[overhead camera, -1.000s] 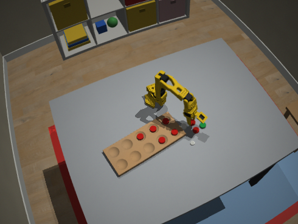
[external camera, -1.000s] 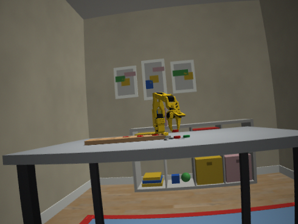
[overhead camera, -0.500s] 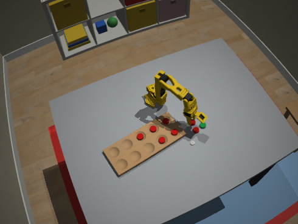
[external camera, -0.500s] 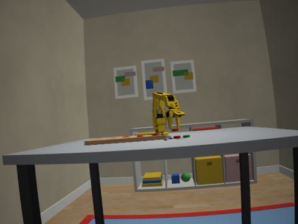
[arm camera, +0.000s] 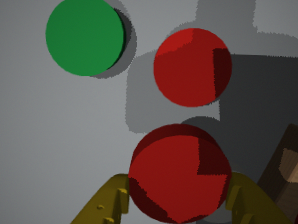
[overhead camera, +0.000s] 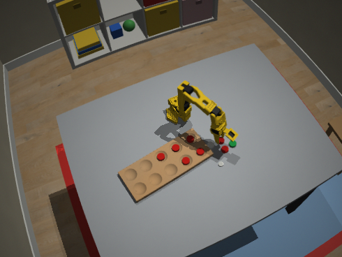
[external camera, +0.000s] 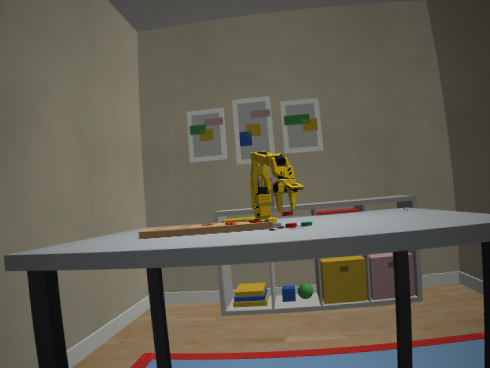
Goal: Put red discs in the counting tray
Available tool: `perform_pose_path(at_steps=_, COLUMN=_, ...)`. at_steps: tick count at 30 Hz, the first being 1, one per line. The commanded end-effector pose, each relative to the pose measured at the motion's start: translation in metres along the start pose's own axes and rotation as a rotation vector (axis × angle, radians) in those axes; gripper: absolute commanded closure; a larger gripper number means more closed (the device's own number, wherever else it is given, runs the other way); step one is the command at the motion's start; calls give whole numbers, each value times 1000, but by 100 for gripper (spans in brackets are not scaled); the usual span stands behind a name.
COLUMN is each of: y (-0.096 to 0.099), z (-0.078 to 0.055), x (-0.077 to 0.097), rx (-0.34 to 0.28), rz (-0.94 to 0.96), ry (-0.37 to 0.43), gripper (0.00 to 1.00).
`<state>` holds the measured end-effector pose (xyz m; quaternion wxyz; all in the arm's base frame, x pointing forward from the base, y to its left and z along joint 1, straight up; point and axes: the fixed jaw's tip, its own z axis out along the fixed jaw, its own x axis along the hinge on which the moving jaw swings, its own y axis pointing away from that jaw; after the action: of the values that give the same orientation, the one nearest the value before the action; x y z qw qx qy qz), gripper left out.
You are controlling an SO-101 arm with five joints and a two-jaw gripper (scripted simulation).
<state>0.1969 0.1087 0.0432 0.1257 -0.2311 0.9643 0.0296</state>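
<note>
The wooden counting tray (overhead camera: 165, 164) lies on the grey table with two rows of pockets. Several red discs sit in the pockets at its right end, for example at the far corner (overhead camera: 190, 138) and in the near row (overhead camera: 186, 160); the left pockets are empty. My gripper (overhead camera: 221, 139) is just right of the tray, shut on a red disc (arm camera: 178, 175) and holding it a little above the table. Another red disc (overhead camera: 225, 149) lies on the table below it, also seen in the wrist view (arm camera: 193, 66). A green disc (overhead camera: 232, 143) lies beside that one.
A small white disc (overhead camera: 220, 163) lies on the table in front of the loose red disc. The arm's base (overhead camera: 179, 111) stands behind the tray's right end. A shelf with boxes (overhead camera: 132, 21) stands on the floor behind the table.
</note>
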Motion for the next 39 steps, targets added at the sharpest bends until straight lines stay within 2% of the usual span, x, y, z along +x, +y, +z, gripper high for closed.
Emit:
perform_pose_path(at_steps=1, y=-2, z=-12, x=-14, rx=1, rz=10, ry=-80, gripper=100)
perform_pose_path(at_steps=22, y=-16, z=-12, x=-17, rx=18, rz=65, ry=-80, gripper=100)
perform_pose_path(at_steps=39, y=-44, z=-12, x=-20, rx=52, rz=175, ry=-79, gripper=100)
